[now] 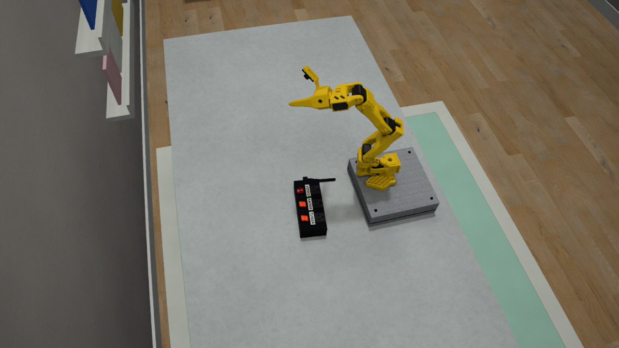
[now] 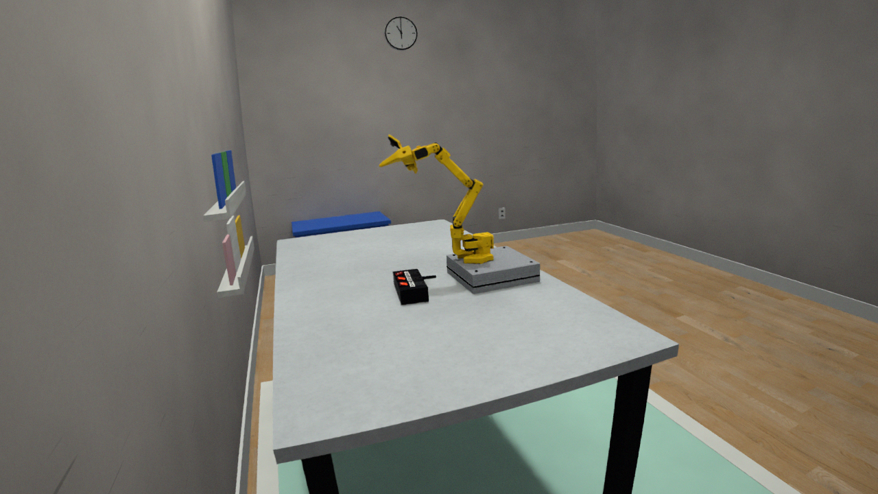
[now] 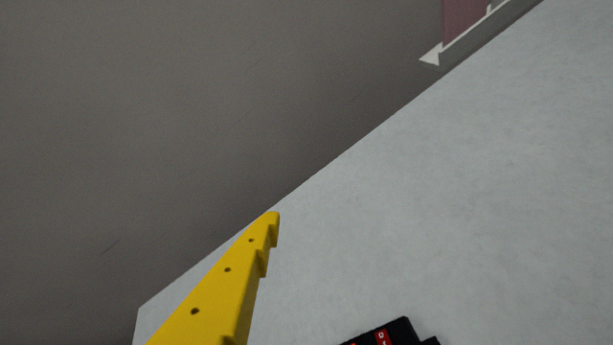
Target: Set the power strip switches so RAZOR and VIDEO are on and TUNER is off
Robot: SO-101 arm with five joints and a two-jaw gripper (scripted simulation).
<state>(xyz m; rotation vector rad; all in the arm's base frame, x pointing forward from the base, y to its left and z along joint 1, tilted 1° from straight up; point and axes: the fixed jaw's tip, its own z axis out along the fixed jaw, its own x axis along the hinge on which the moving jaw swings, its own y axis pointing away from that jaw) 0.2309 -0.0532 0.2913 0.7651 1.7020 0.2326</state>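
The black power strip [image 1: 319, 224] [image 2: 412, 294] [image 3: 399, 331] lies flat on the table with its switches facing up, just left of the arm's base. Its three switches run in a row, labelled VIDEO [image 1: 299, 190], RAZOR [image 1: 302, 203] and TUNER [image 1: 304, 218]. The VIDEO switch is darker red; the RAZOR and TUNER switches are brighter orange. My gripper [image 1: 297, 87] [image 2: 385, 151] is wide open and empty. It is raised high above the table, beyond the strip's cord end, pointing towards the wall. The wrist view shows only its fixed jaw [image 3: 230, 292] and a corner of the strip.
The arm stands on a grey base plate [image 1: 411, 194] [image 2: 515, 270] right of the strip. A short cord stub [image 1: 325, 179] sticks out of the strip towards the base. The grey table [image 1: 242, 281] ends near the wall on the left, where shelves [image 1: 116, 86] hang.
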